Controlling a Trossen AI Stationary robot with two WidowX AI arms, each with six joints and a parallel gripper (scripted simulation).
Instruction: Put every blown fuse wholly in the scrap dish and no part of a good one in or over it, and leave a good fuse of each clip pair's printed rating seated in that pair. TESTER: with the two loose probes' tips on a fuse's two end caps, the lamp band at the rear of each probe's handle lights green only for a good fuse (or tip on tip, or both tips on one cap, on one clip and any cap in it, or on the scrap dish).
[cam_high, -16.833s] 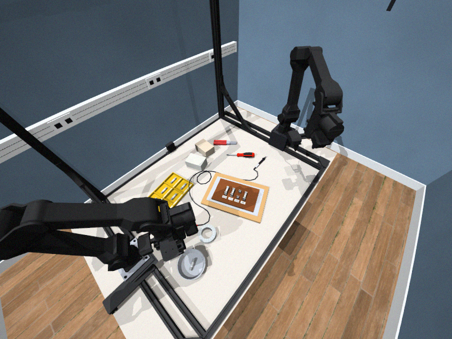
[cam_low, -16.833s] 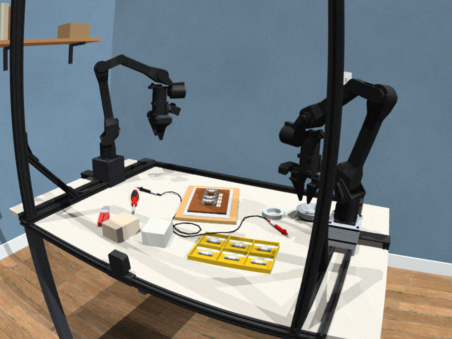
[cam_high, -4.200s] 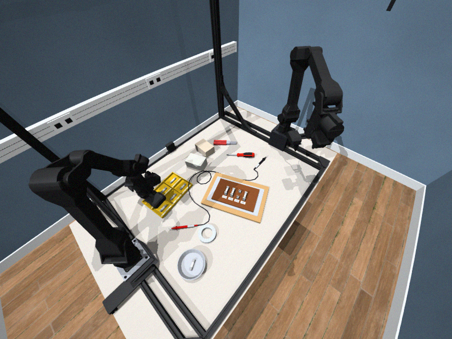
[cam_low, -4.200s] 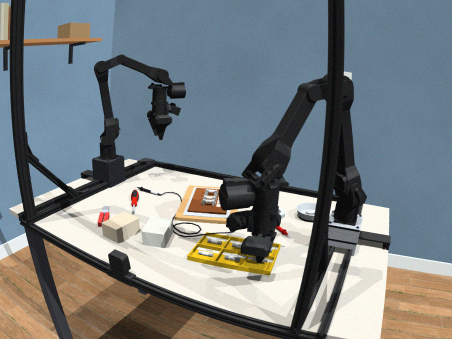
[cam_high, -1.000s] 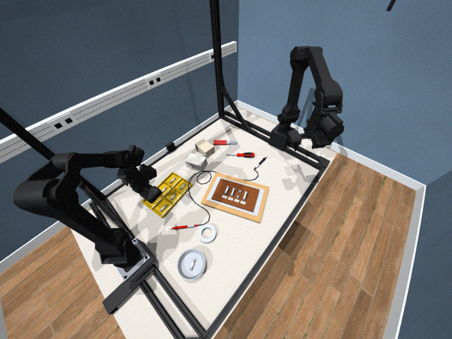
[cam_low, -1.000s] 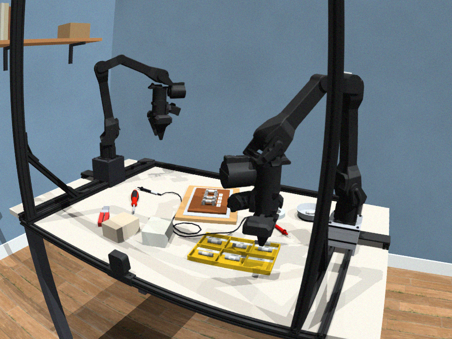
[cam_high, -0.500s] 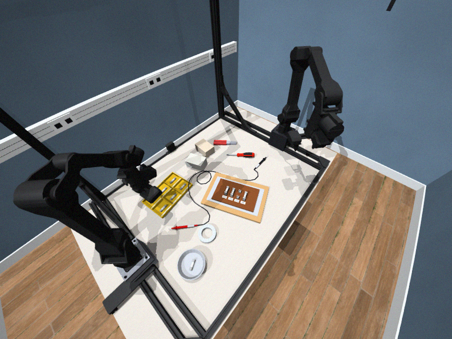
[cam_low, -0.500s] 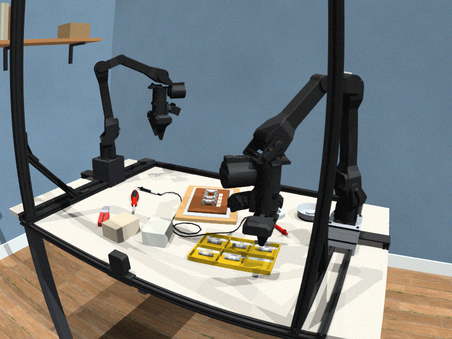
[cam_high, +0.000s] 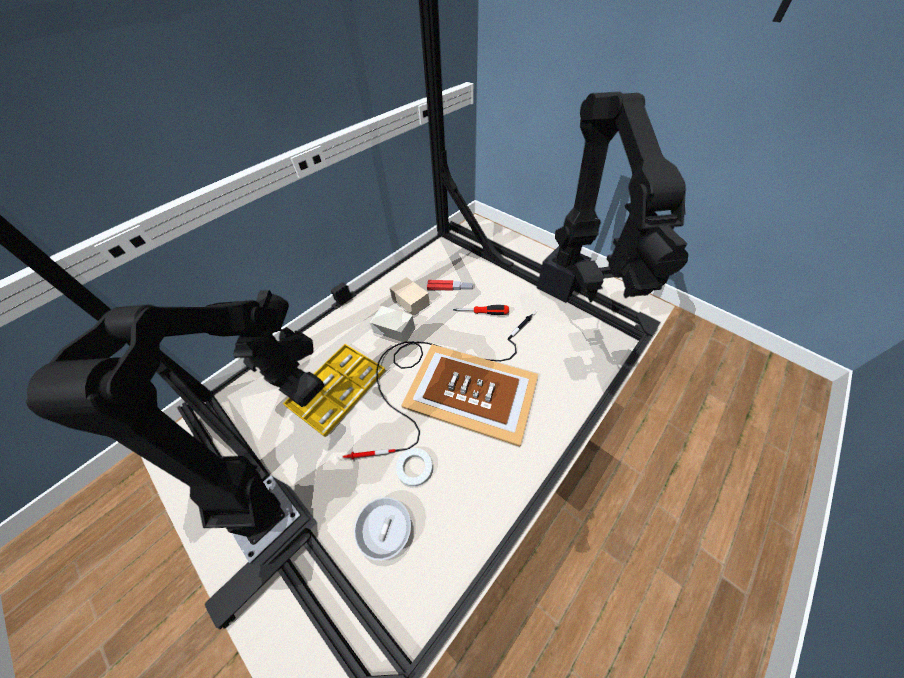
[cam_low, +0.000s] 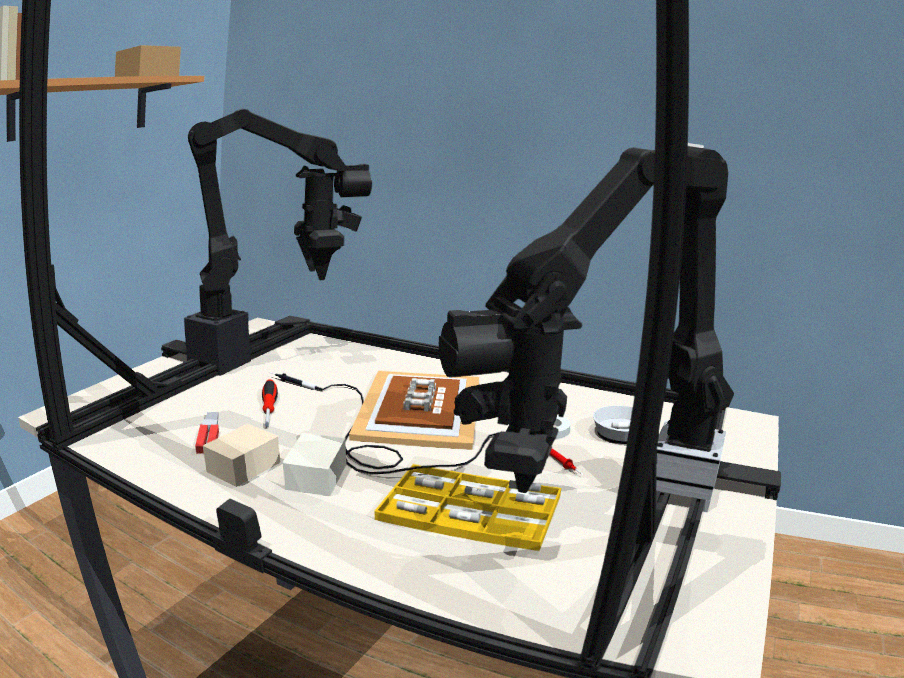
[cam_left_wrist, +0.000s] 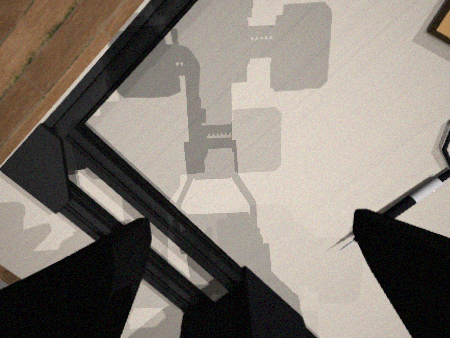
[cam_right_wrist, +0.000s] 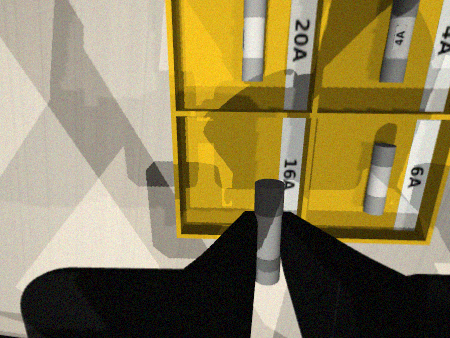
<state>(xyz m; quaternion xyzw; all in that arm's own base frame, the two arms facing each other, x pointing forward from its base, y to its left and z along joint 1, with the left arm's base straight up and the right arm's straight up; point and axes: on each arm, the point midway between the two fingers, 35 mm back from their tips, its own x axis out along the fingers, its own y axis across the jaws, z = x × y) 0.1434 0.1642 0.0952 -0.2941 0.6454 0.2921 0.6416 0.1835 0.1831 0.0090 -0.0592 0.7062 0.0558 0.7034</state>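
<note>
My right gripper (cam_right_wrist: 266, 222) (cam_low: 523, 487) is shut on a grey fuse (cam_right_wrist: 268, 250), held lengthwise above the yellow fuse tray (cam_right_wrist: 175, 150) (cam_low: 460, 528) by its 16A compartment, which holds no fuse. Fuses lie in the 20A, 4A and 6A compartments. My left gripper (cam_left_wrist: 250, 223) (cam_low: 319, 275) is open and empty, high above the far end. The brown clip board (cam_high: 438, 379) (cam_low: 397, 417) bears three seated fuses; one clip pair is bare. A fuse (cam_high: 384, 528) lies in the scrap dish (cam_high: 360, 545). The red probe (cam_high: 368, 453) and black probe (cam_high: 521, 324) (cam_left_wrist: 427, 189) lie loose.
A white ring (cam_high: 402, 470) lies between the red probe and dish. A pale block (cam_high: 392, 323) (cam_low: 313, 464), a tan block (cam_high: 409, 295) (cam_low: 240, 453), a screwdriver (cam_high: 496, 309) (cam_low: 268, 395) and a red-handled tool (cam_high: 440, 285) lie beyond the tray. The probes' cable loops between tray and board.
</note>
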